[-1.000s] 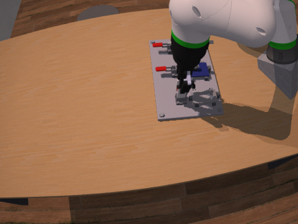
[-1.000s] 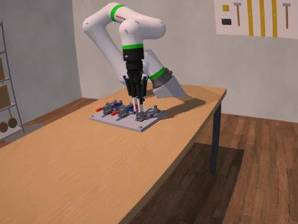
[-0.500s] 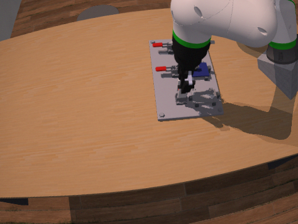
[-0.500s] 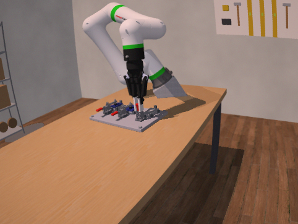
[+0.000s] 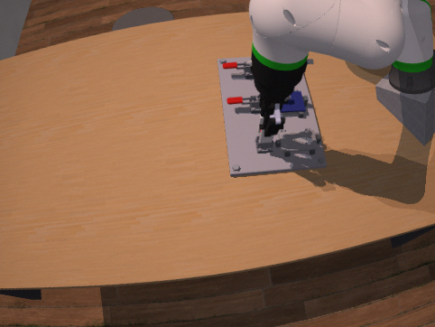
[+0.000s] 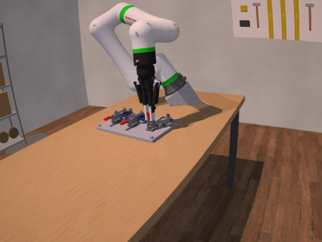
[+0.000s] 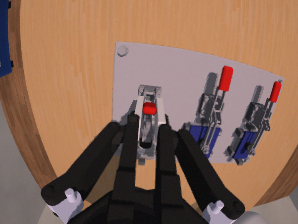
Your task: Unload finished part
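The fingers [image 5: 271, 131] [image 6: 149, 116] stand narrowly apart around the red handle [image 6: 147, 114] [image 7: 149, 108], gripping nothing. The slotted part is indistinct, presumably in the fixture [image 5: 245, 160] [image 6: 124, 133] [image 7: 175, 70] at the top view's centre right; likely rigid metal, best gripped by opposite edges.

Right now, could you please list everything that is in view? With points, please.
table [image 5: 113, 135] [image 6: 100, 174] [image 7: 75, 50]: one, wood-coloured, centre
fixture plate [image 5: 244, 158] [image 6: 117, 130] [image 7: 175, 70]: one, grey, on table
blanks [image 5: 299, 96] [image 6: 141, 118] [image 7: 198, 132]: two, blue, on plate
clamps [image 5: 235, 100] [image 6: 133, 121] [image 7: 212, 107]: three, grey, red-handled, on plate
finished part: none discernible
shelf rack [image 6: 13, 80]: one, grey, left wall
boxes [image 6: 5, 104]: two, brown, on rack
round things [image 6: 13, 132]: two, brown, on rack
wall panel [image 6: 276, 20]: one, pale, back wall
arm [image 5: 325, 23] [image 6: 158, 31]: one, mostly white, above table
pincer [image 5: 272, 130] [image 6: 149, 119] [image 7: 149, 105]: one, black, at upright red handle
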You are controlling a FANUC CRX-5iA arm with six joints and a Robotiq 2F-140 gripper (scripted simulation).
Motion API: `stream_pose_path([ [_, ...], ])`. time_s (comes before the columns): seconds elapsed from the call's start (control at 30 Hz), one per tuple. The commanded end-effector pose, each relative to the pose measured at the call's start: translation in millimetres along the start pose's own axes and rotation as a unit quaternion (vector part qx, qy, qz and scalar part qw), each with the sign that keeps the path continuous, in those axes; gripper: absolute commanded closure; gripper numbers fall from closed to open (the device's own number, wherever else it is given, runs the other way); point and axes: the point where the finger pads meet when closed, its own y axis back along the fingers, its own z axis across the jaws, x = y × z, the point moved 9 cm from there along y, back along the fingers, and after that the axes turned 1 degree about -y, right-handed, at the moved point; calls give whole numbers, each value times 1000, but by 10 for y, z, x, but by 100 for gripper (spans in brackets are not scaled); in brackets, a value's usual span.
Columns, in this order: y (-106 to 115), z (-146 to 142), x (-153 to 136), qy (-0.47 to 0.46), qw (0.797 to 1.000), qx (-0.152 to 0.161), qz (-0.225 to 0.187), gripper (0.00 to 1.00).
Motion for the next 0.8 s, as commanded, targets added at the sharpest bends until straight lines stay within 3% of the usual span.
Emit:
stream_pose_path([
  [0.0,2,-1,0,0,1000,0,0,89],
  [0.67,3,-1,1,0,1000,0,0,89],
  [0.7,4,-1,1,0,1000,0,0,72],
  [0.77,4,-1,1,0,1000,0,0,72],
])
